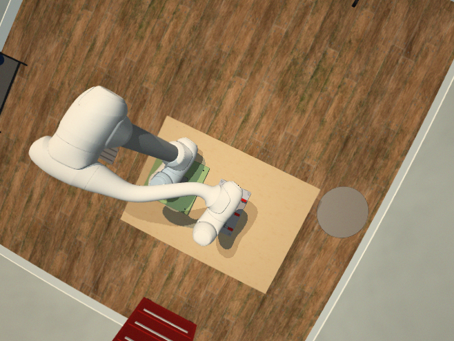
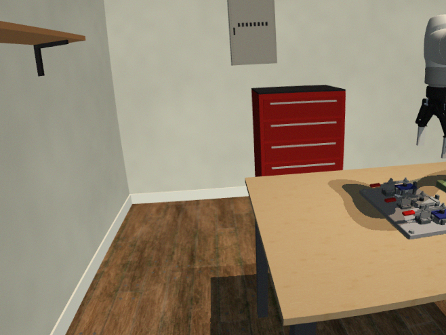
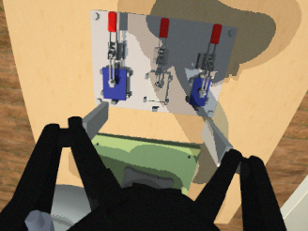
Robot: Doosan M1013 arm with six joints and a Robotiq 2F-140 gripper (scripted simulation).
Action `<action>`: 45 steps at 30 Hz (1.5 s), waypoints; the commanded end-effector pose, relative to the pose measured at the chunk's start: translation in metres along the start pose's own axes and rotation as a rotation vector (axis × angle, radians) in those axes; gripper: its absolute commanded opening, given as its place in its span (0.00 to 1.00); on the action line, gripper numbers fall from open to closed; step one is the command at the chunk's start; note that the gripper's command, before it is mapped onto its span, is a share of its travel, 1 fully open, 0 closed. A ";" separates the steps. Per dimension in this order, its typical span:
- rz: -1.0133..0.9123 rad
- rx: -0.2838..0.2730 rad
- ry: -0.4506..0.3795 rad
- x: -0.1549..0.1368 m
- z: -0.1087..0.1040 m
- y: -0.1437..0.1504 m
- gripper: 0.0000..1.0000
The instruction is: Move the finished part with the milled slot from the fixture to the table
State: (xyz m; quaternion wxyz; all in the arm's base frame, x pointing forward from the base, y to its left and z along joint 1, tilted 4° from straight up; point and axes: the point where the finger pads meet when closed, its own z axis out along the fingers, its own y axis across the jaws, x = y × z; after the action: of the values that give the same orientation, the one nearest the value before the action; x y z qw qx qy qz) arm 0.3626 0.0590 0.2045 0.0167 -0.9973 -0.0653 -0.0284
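The grey fixture plate (image 3: pixel 160 66) lies on the wooden table and carries three toggle clamps with red handles. A blue blank (image 3: pixel 115 84) sits in the left nest and a second blue blank (image 3: pixel 201 90) in the right nest. Each has a clamp arm over it. The middle nest (image 3: pixel 160 82) holds a grey part that blends with the plate, and I cannot make out its slot. My gripper (image 3: pixel 156 118) is open and empty. It hangs well above the fixture (image 2: pixel 410 209) in the side view (image 2: pixel 431 140). In the top view my arm hides most of the fixture (image 1: pixel 238 207).
A green base plate (image 3: pixel 146 160) lies next to the fixture's near edge, under my wrist. A red drawer cabinet (image 2: pixel 299 129) stands against the wall beyond the table. A round grey disc (image 1: pixel 342 212) lies on the floor beside the table.
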 end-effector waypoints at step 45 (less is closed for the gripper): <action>-0.068 0.007 0.000 0.001 -0.001 -0.001 0.00</action>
State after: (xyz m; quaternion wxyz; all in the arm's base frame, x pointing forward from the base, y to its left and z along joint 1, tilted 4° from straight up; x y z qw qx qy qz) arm 0.3631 0.0601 0.2059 0.0190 -0.9945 -0.0991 -0.0290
